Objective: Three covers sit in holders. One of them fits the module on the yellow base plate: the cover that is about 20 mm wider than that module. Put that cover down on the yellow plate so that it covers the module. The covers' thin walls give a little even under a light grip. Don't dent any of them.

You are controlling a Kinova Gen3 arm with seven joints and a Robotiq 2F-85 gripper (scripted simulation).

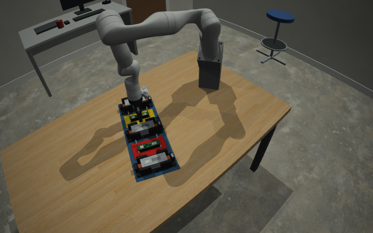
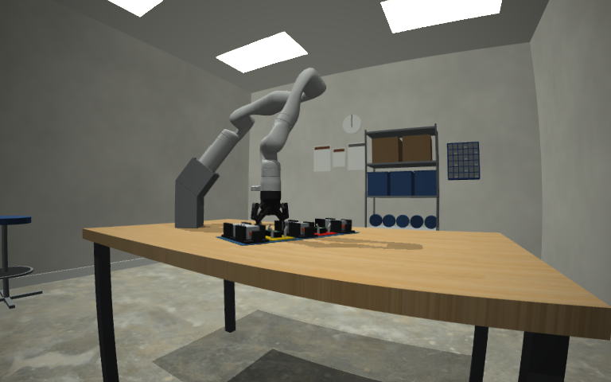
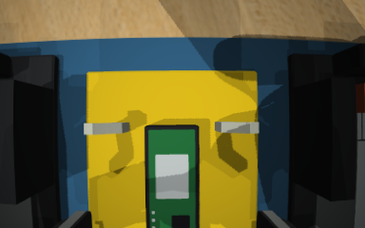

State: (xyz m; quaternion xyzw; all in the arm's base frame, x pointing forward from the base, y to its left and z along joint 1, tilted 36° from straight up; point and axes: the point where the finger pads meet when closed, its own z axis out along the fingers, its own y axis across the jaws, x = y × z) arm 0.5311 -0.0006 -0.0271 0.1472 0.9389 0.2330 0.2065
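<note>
Reading my wrist view from left to right, I see a black holder block (image 3: 28, 128), then the square yellow base plate (image 3: 109, 95) with its small green circuit-board module (image 3: 171, 166) standing between two short grey pegs, then a second black holder block (image 3: 323, 128), all on a blue mat (image 3: 76, 57) on the wooden counter (image 1: 220, 131). My black two-finger gripper (image 2: 269, 215) hangs low over the yellow plate with its fingers spread fully apart and nothing between them. The pale grey vented sheet-metal covers sit in their holders along the mat: one behind the gripper and mostly hidden, the middle cover (image 1: 142, 126) just beyond the yellow plate, the far cover (image 1: 154, 158) past a red plate (image 1: 135, 149). I judge these covers light, thin-walled and easily dented, so I'd grip gently near stiffer corners or end edges, not mid-wall.
</note>
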